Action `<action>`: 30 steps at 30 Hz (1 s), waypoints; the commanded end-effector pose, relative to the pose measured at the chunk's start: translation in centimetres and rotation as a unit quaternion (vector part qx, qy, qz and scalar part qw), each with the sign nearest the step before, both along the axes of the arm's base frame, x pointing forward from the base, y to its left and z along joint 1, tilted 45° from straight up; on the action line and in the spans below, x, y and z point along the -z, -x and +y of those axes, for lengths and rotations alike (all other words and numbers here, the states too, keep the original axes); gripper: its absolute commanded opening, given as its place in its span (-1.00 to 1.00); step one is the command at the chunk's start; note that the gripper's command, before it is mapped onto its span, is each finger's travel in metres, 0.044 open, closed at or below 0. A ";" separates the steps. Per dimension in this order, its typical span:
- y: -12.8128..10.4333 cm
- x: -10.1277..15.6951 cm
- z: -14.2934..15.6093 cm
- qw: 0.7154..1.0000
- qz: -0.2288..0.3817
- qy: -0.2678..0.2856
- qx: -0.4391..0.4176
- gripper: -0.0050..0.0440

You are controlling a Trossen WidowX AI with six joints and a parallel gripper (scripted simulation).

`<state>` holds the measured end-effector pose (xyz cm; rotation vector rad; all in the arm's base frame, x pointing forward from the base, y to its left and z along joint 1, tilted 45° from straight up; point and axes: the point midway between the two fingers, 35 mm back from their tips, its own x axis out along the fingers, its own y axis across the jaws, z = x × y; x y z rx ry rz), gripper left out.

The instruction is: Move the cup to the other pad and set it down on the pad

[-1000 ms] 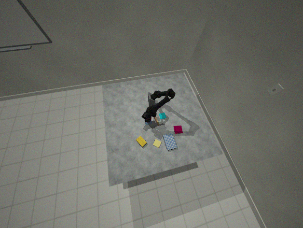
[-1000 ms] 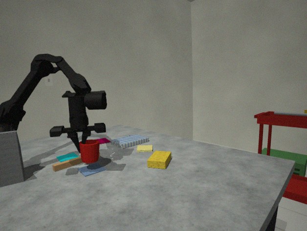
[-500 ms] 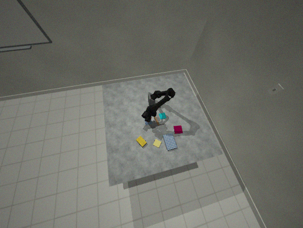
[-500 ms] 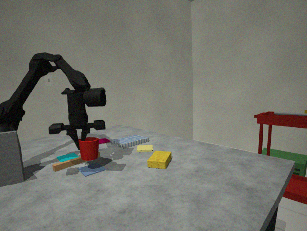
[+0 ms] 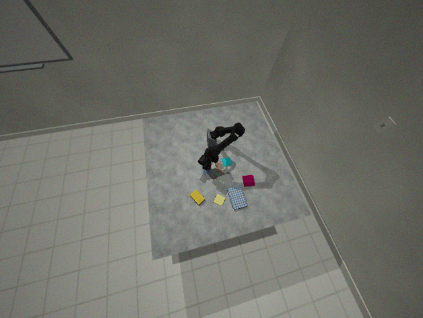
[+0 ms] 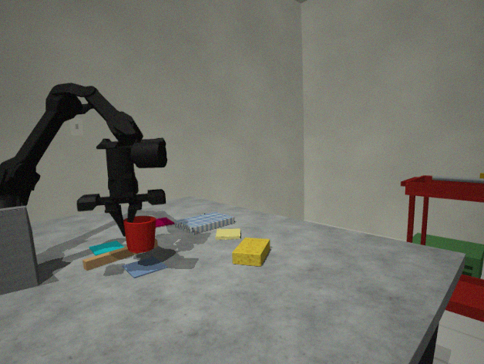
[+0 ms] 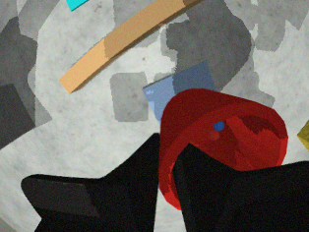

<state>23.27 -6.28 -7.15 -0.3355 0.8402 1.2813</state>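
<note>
You see the gripper [image 6: 125,217] closed on the rim of the red cup [image 6: 139,234], one finger inside and one outside. The cup hangs upright above the blue pad [image 6: 143,267], not touching it. Inside the cup one blue marble [image 7: 218,125] shows. Near the cup lie one tan bar [image 6: 107,257], one cyan pad [image 6: 105,247] and one yellow sponge [image 6: 250,251].
</note>
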 end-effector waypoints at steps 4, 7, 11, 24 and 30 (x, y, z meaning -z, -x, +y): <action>-0.2 -1.1 0.5 1.000 -0.008 0.005 0.000 -0.80; -0.1 -1.5 0.9 1.000 -0.008 0.006 0.000 -0.80; -0.1 -1.8 1.1 1.000 -0.008 0.006 0.000 -0.80; 0.2 -3.5 2.7 1.000 -0.008 0.006 0.000 -0.80; 0.2 -4.0 3.2 1.000 -0.008 0.005 0.000 -0.80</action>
